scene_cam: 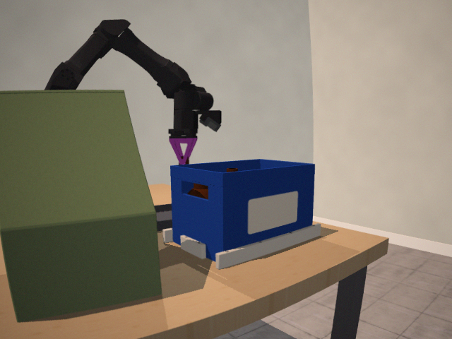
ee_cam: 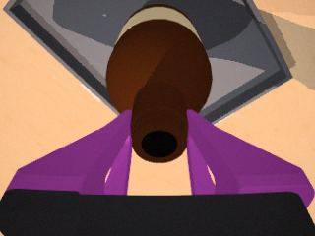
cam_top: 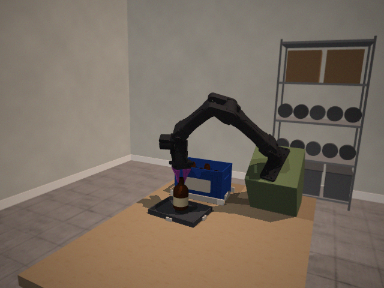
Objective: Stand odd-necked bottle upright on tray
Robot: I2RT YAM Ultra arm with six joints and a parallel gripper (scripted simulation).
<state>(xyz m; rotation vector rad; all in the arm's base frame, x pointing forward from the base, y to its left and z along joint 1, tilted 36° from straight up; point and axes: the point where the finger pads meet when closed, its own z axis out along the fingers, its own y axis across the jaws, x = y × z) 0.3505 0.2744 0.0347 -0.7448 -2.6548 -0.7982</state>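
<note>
A brown bottle (cam_top: 180,190) (ee_cam: 157,64) with a cream label is upright over the dark tray (cam_top: 195,221) (ee_cam: 281,66), its base at the tray's floor; whether it bears on the floor I cannot tell for certain. My gripper (cam_top: 181,180) (scene_cam: 183,162) (ee_cam: 158,119) points down with its purple fingers shut on this bottle's neck, one on each side. The blue crate (cam_top: 220,186) (scene_cam: 268,182) stands behind the tray. Brown bottle tops (cam_top: 207,166) (scene_cam: 232,169) show inside it; the crate walls hide most of the other bottles.
White strips (cam_top: 204,198) (scene_cam: 270,246) lie along the crate's foot, and small white blocks (cam_top: 168,219) (cam_top: 204,218) sit at the tray's edge. The green block (cam_top: 272,195) (scene_cam: 80,255) that carries the arm stands to the right of the crate in the top view.
</note>
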